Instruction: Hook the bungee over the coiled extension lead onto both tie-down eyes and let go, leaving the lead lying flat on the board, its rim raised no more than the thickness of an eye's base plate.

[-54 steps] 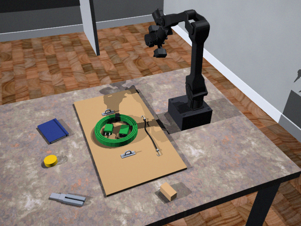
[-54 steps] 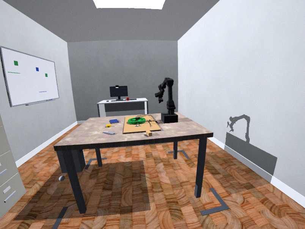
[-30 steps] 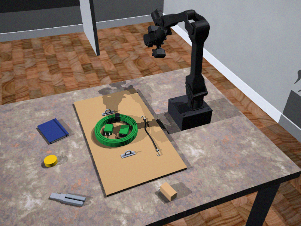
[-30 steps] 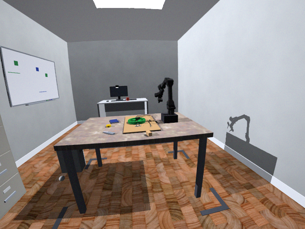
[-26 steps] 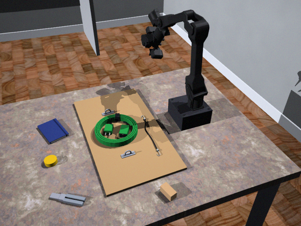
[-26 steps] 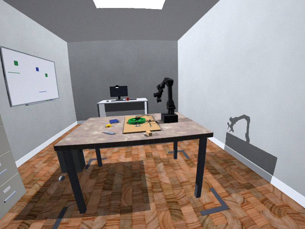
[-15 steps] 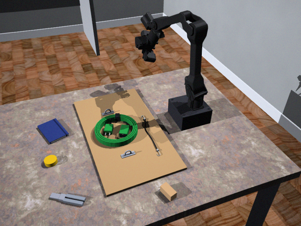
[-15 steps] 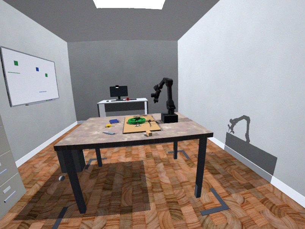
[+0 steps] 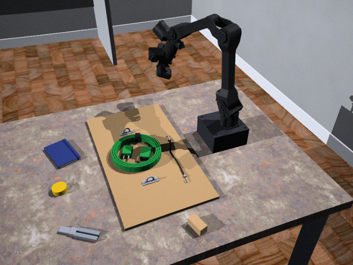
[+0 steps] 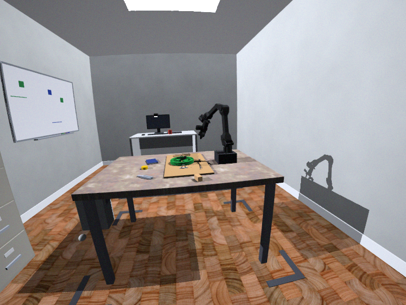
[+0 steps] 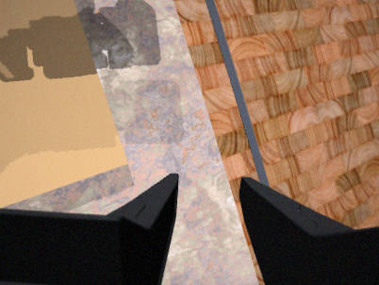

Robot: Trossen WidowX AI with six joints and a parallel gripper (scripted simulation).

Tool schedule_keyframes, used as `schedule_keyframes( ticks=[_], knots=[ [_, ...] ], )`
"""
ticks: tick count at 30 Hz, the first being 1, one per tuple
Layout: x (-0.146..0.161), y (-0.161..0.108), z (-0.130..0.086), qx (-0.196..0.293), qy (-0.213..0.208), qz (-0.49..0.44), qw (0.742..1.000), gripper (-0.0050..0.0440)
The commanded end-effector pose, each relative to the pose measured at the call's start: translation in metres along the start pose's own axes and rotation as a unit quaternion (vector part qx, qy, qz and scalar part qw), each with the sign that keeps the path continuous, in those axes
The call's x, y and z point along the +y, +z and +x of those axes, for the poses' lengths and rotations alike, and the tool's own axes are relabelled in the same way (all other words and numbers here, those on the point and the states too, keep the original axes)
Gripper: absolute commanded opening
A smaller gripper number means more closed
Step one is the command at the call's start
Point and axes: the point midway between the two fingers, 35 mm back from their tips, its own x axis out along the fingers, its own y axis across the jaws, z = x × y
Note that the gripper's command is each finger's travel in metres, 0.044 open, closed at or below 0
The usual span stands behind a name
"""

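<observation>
The green coiled extension lead (image 9: 135, 153) lies flat on the tan board (image 9: 151, 171), with its two plugs inside the coil. One tie-down eye (image 9: 126, 131) sits just beyond the coil and the other eye (image 9: 149, 180) just in front of it. The black bungee (image 9: 177, 160) lies loose on the board to the right of the coil, a metal hook at each end, hooked on nothing. My gripper (image 9: 163, 72) hangs high above the table's far edge, well away from the board. In the wrist view the gripper (image 11: 207, 181) is narrowly open and empty.
The arm's base (image 9: 222, 134) stands right of the board. A blue notebook (image 9: 61, 152), a yellow disc (image 9: 59, 188) and a grey tool (image 9: 79, 233) lie left of the board. A small wooden block (image 9: 197, 224) sits near the front edge.
</observation>
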Motion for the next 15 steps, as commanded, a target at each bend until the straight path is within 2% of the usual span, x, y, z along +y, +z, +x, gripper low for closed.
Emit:
schedule_keyframes(
  ticks=[1,12,15],
  knots=[
    [0.017,0.013,0.001,-0.003,0.013,0.025,1.000,0.0150],
    [0.064,0.039,0.005,0.002,0.048,0.083,0.995,0.0150],
    [0.068,0.041,0.005,0.002,0.051,0.088,0.995,0.0150]
  ],
)
